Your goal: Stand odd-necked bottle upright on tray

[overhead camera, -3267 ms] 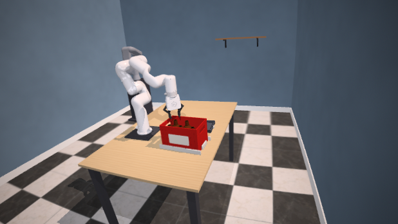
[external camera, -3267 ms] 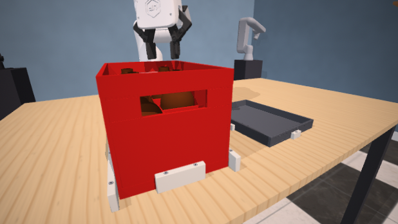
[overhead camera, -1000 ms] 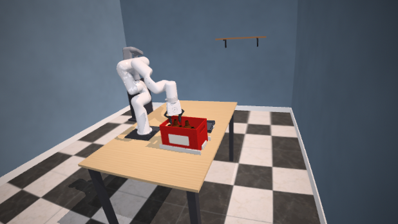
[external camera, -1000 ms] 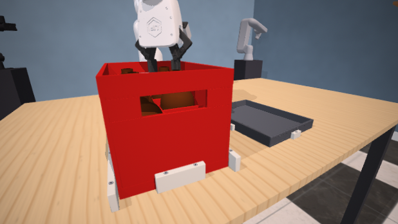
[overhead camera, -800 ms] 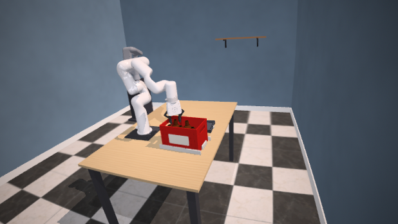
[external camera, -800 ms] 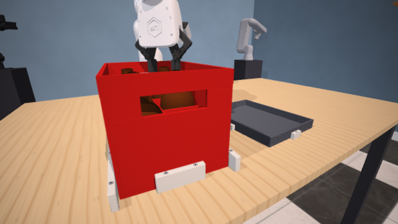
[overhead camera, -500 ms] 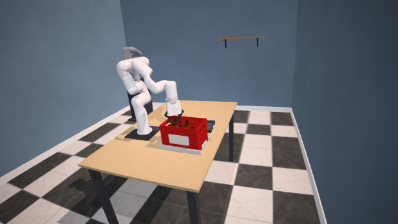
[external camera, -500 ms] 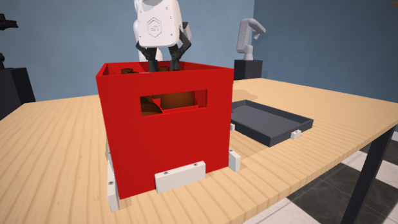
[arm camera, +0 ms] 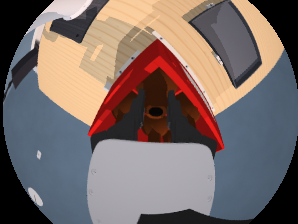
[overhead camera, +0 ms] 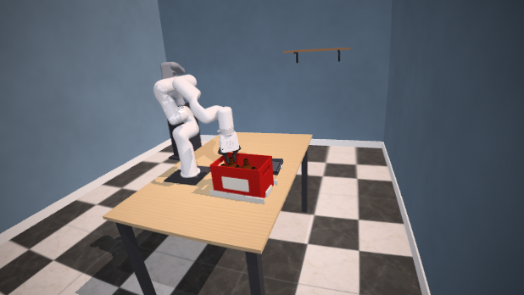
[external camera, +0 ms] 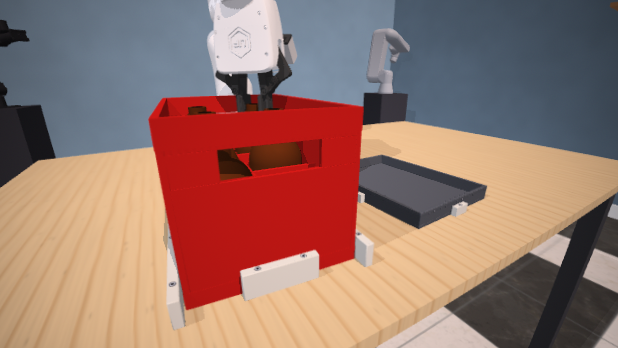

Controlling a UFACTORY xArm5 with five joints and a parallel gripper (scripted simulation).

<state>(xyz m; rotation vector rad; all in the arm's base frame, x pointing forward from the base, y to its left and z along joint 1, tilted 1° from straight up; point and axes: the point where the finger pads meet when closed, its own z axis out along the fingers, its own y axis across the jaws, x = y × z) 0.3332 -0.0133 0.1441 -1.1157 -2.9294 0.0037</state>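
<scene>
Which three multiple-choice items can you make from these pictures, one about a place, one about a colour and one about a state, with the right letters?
1. Where does the dark grey tray lie?
A. On the table beside the red crate
B. On top of the crate
C. On the floor

2. What colour is the crate?
A. Blue
B. Red
C. Green

3. What is the state of the gripper?
A. Wide open above the tray
B. Shut on nothing
C. Shut on a brown bottle neck inside the crate

Answers:
1. A, since the exterior view shows the tray flat on the wooden table next to the crate.
2. B, since its walls are red in every view.
3. C, since the wrist view shows the fingers on either side of the neck.
</scene>
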